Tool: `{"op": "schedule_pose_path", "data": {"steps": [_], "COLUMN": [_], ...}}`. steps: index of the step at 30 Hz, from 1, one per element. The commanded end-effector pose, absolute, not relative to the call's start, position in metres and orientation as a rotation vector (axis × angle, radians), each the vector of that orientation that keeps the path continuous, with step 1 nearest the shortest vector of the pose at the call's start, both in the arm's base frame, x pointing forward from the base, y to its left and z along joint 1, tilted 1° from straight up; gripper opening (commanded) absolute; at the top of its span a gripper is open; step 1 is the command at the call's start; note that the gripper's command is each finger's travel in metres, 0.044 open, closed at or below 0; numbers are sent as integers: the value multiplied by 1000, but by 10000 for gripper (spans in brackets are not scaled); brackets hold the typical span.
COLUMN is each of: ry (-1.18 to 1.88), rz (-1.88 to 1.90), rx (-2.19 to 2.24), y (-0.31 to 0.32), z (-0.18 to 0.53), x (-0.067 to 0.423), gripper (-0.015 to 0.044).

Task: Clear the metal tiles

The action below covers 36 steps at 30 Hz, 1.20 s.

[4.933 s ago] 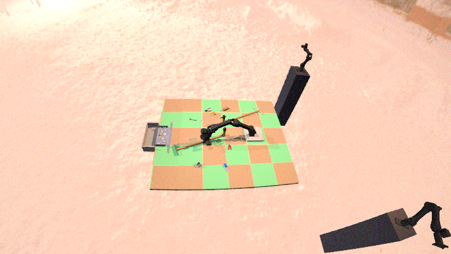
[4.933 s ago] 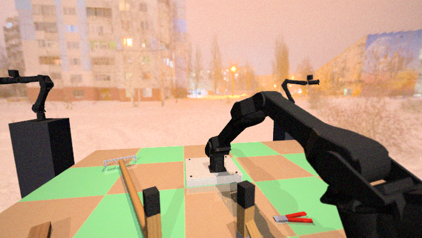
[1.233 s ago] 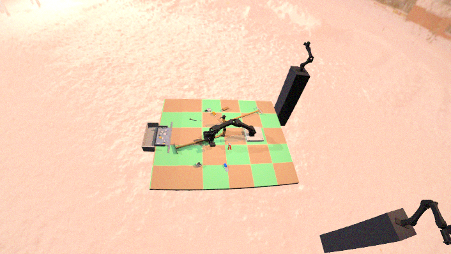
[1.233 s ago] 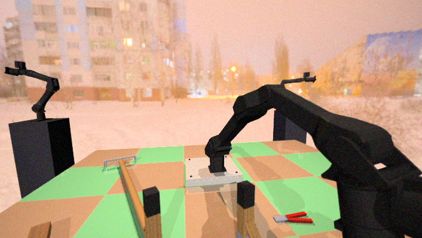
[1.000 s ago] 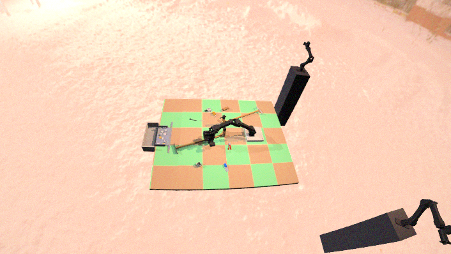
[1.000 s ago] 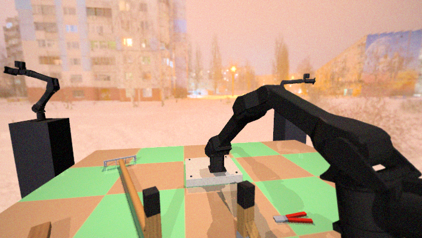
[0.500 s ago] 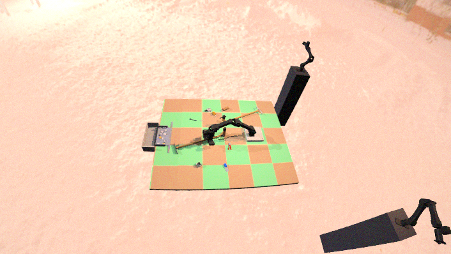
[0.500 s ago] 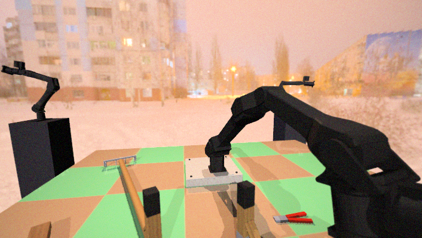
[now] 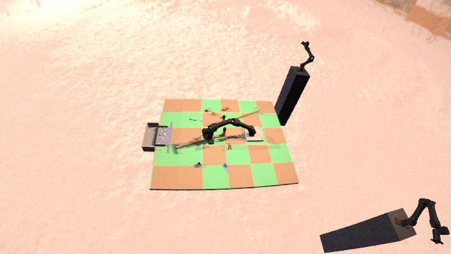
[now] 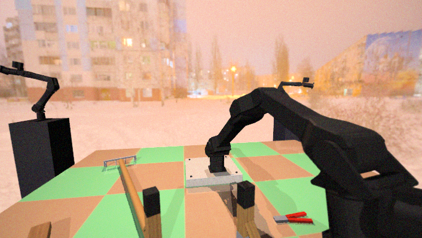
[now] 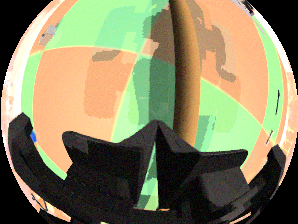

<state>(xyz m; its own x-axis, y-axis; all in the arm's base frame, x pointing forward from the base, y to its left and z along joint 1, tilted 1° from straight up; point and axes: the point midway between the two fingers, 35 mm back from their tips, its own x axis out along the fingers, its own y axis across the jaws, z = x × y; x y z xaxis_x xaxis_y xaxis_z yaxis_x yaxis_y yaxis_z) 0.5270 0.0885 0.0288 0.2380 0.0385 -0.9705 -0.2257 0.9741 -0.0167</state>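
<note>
The long scraper (image 9: pixel 220 125) (image 10: pixel 129 185) (image 11: pixel 181 63) has a wooden handle and lies slanted across the checkered table (image 9: pixel 262 175). It has a grey crossbar (image 9: pixel 260 111) (image 10: pixel 119 160) at its far right end. The steel bench plate (image 9: pixel 157 140) at the table's left edge carries several small metal tiles (image 9: pixel 162 133). The grey catch box (image 9: pixel 148 138) adjoins it on the left. My gripper (image 9: pixel 209 140) (image 11: pixel 157 135) is shut and empty, low over the table. The handle passes just to the right of its fingers.
Red-handled pliers (image 9: pixel 229 147) (image 10: pixel 294 217) lie near the arm's base plate (image 9: pixel 255 138) (image 10: pixel 197 174). Two black-capped wooden posts (image 10: pixel 150 200) (image 10: pixel 245 194) stand close to the camera. Small tools lie scattered on the table. A black pillar (image 9: pixel 292 92) (image 10: pixel 42 149) stands beside the table.
</note>
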Motion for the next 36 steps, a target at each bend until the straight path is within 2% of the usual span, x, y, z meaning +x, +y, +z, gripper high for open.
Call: {"op": "schedule_pose_path", "data": {"steps": [1,36], "ry": [1318,1318], "rz": [188,187], "rx": [-164,-166], "y": [84,51], "z": [30,30], "x": [529,540], "gripper": [0,0]}}
